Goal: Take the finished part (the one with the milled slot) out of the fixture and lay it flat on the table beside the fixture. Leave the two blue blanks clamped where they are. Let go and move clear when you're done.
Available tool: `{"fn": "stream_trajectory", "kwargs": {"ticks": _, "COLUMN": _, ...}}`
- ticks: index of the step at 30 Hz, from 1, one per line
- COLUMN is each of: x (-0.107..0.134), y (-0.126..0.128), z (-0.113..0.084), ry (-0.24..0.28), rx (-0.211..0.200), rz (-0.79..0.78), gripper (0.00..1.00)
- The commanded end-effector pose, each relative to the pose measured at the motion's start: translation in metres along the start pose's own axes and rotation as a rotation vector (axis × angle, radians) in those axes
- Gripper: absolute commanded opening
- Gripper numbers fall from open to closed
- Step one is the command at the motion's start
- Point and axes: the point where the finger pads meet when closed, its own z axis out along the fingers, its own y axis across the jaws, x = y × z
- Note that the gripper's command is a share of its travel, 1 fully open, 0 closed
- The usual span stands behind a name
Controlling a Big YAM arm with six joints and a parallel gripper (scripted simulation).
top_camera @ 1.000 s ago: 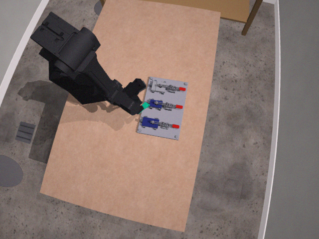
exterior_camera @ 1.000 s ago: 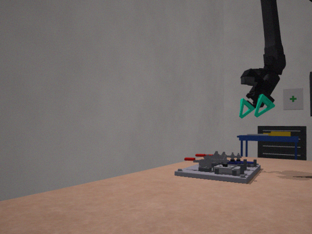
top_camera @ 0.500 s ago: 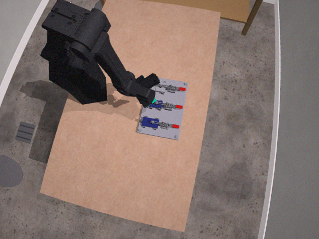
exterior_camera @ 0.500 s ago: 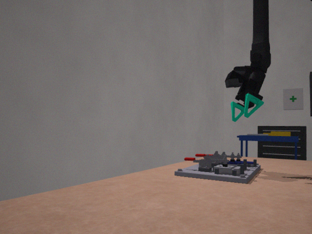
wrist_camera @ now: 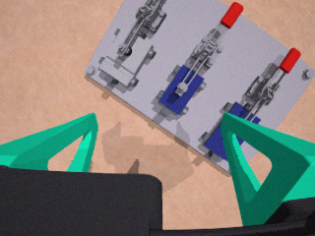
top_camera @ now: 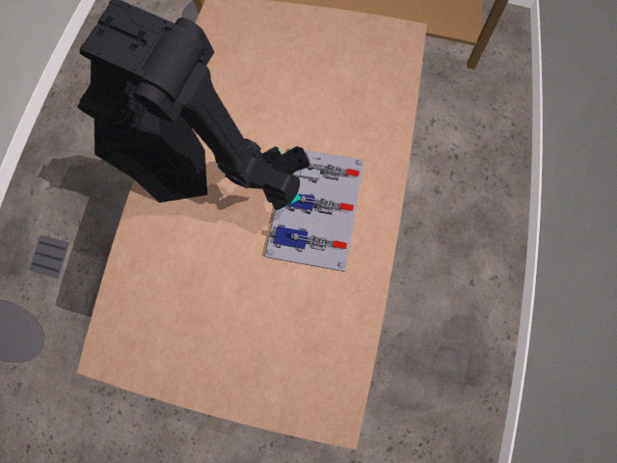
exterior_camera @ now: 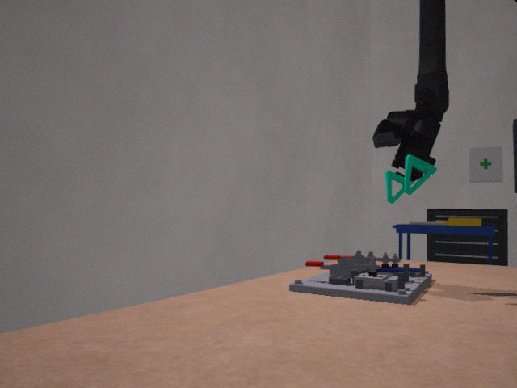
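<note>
A grey fixture plate (top_camera: 318, 258) (exterior_camera: 346, 291) (wrist_camera: 260, 42) lies on the tan table and carries three toggle clamps with red handles. The finished part (wrist_camera: 118, 74) (exterior_camera: 372, 281), a grey block with a milled slot, sits in the end station; in the overhead view the arm mostly hides it. Two blue blanks (top_camera: 286, 236) (top_camera: 305, 204) (wrist_camera: 179, 92) (wrist_camera: 217, 140) sit clamped in the other two stations. My gripper (exterior_camera: 398, 197) (wrist_camera: 158, 119) (top_camera: 295, 200), with green triangular fingers, is open and empty. It hangs high above the plate's part-side edge, near the middle station.
The red clamp handles (top_camera: 353, 172) point away from the arm's base. The arm's shadow falls on the table (top_camera: 224, 309) beside the plate. A wooden bench (top_camera: 448, 19) stands beyond the table's far end. A blue table (exterior_camera: 442, 229) stands in the background.
</note>
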Motion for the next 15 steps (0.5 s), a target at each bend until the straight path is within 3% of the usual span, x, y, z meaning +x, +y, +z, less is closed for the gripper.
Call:
{"fn": "stream_trajectory", "kwargs": {"ticks": 1, "x": 0.01, "y": 0.009, "z": 0.003, "ry": 0.026, "rx": -0.024, "rz": 0.017, "gripper": 1.0}}
{"fn": "stream_trajectory", "kwargs": {"ticks": 14, "x": 0.013, "y": 0.01, "z": 0.003, "ry": 0.031, "rx": -0.028, "rz": 0.021, "gripper": 1.0}}
{"fn": "stream_trajectory", "kwargs": {"ticks": 15, "x": 0.001, "y": 0.013, "z": 0.011, "ry": 0.065, "rx": -0.024, "rz": 0.059, "gripper": 1.0}}
